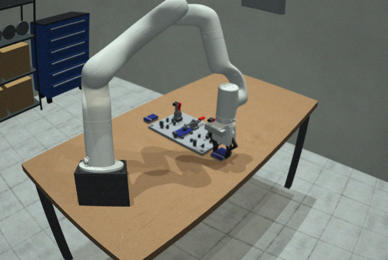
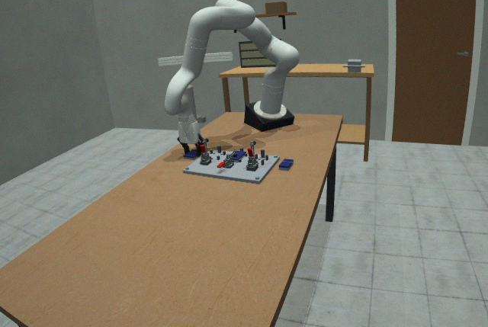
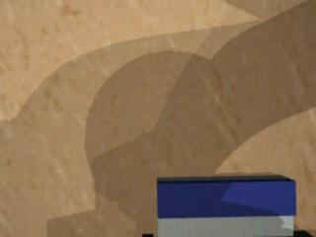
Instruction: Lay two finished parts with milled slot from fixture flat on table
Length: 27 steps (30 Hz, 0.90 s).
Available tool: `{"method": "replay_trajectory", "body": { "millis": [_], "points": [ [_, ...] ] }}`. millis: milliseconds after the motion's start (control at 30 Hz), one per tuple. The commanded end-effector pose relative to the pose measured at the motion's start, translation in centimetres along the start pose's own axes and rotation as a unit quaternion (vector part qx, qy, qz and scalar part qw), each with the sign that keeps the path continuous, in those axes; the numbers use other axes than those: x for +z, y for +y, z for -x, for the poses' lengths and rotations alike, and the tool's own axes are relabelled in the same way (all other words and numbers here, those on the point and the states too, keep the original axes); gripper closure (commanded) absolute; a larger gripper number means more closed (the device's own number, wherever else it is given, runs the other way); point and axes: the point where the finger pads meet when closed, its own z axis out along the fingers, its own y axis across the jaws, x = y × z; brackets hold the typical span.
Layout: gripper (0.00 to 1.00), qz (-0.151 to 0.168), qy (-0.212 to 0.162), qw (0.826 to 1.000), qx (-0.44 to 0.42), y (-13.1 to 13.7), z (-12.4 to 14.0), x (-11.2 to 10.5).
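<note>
Top view: the hand (image 1: 224, 153) grips the second blue slotted part (image 1: 219, 153) low over the surface (image 1: 266, 116), right of the fixture (image 1: 162, 130); next, probably release it flat.

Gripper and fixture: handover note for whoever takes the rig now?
Gripper: shut on a blue rectangular part, low over the wooden table just off the grey fixture plate.
Another blue part lies flat on the table beyond the plate's opposite end.
Third blue piece sits mid-plate under the lowered red-handled clamp; no slot can be made out.
Left: set the held part flat, release, retreat. Leave the middle clamp alone.
</note>
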Motion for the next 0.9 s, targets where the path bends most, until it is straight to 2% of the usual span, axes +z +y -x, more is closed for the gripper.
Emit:
{"method": "replay_trajectory", "body": {
  "millis": [0,400,433,867],
  "points": [
    [1.0,0.0,-0.001,1.0,0.0,-0.04,0.08,-0.05],
    [1.0,0.0,-0.001,1.0,0.0,-0.04,0.08,-0.05],
    [0.05,0.0,-0.001,1.0,0.0,-0.04,0.08,-0.05],
    [0.05,0.0,-0.001,1.0,0.0,-0.04,0.08,-0.05]
  ]
}}
